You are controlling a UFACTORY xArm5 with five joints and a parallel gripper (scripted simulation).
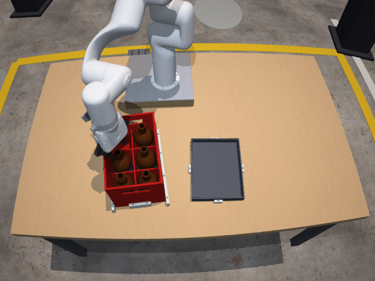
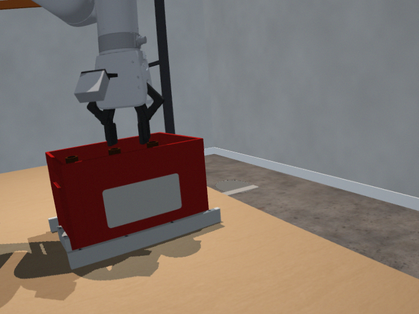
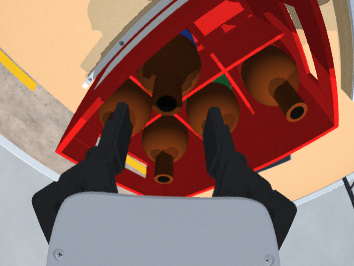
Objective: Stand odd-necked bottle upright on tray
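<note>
A red crate (image 1: pixel 136 194) (image 2: pixel 189 175) (image 3: pixel 312 29) stands on the table's left half. It holds several brown bottles, each upright in its own cell. My gripper (image 1: pixel 112 148) (image 2: pixel 127 141) (image 3: pixel 167 118) is open and empty. Its fingers straddle the mouth of the bottle (image 1: pixel 120 160) (image 3: pixel 168 76) in the middle cell of the crate's left column. The fingertips are about level with the crate's rim, apart from the neck. The other bottles (image 1: pixel 142 134) (image 1: pixel 145 157) (image 1: pixel 146 177) stand around it. The arm hides the crate's back left cell. The dark grey tray (image 1: pixel 216 169) lies right of the crate.
The crate sits in a grey holder with rails (image 1: pixel 161 169) (image 2: pixel 142 238). The arm's base plate (image 1: pixel 160 87) is behind the crate. The tray has small white clips (image 1: pixel 218 199) at its edges. A dark post (image 2: pixel 163 67) stands behind the crate.
</note>
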